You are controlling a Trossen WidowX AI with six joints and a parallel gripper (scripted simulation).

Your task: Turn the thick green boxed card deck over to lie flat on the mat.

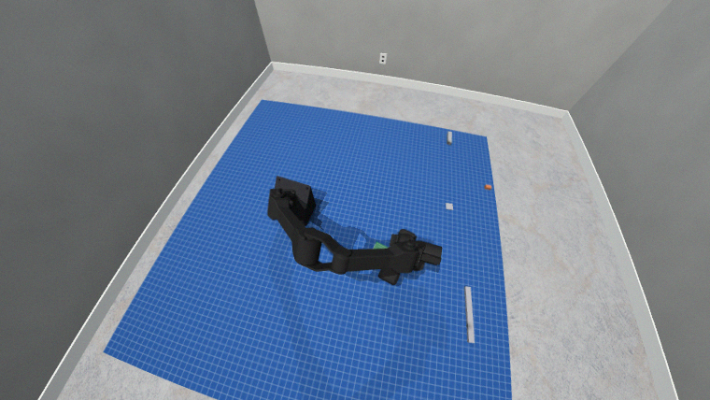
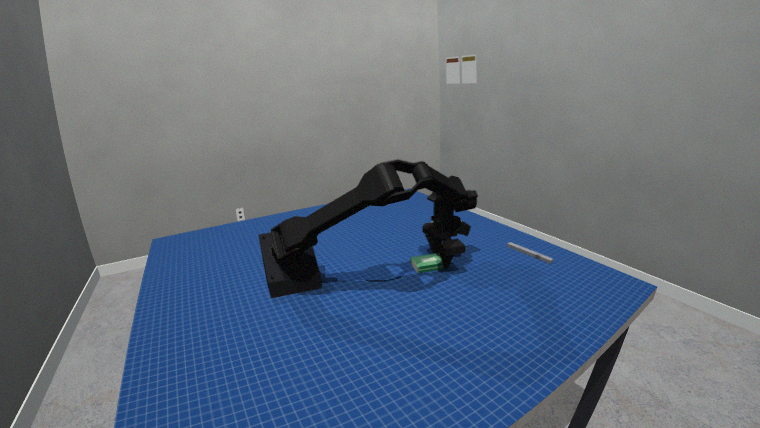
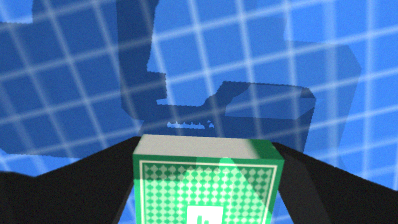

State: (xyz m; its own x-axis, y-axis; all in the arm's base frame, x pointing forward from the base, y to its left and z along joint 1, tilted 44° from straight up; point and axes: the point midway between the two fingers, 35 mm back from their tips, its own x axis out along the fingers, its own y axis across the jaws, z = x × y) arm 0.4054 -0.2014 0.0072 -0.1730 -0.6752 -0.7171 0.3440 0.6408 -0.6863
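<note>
The green boxed card deck [image 1: 380, 246] [image 2: 427, 262] [image 3: 207, 185] shows its patterned green face upward and a pale grey end in the wrist view. It lies low at the blue mat [image 1: 223, 307] [image 2: 265, 366]; whether it touches the mat I cannot tell. My gripper [image 2: 446, 264] [image 3: 206, 147] points down at the deck's end away from the arm's base. Its black fingers stand wide apart, one at each long side of the deck, with no gap visible at the tips, and are shut on it. In the top view the wrist hides the fingers and most of the deck.
A long pale bar [image 1: 469, 314] [image 2: 530, 252] lies beyond the gripper. A small white block [image 1: 448, 206], an orange block [image 1: 488, 187] near the mat's edge and a short pale bar [image 1: 449, 137] lie farther off. Arm shadows fall around the deck.
</note>
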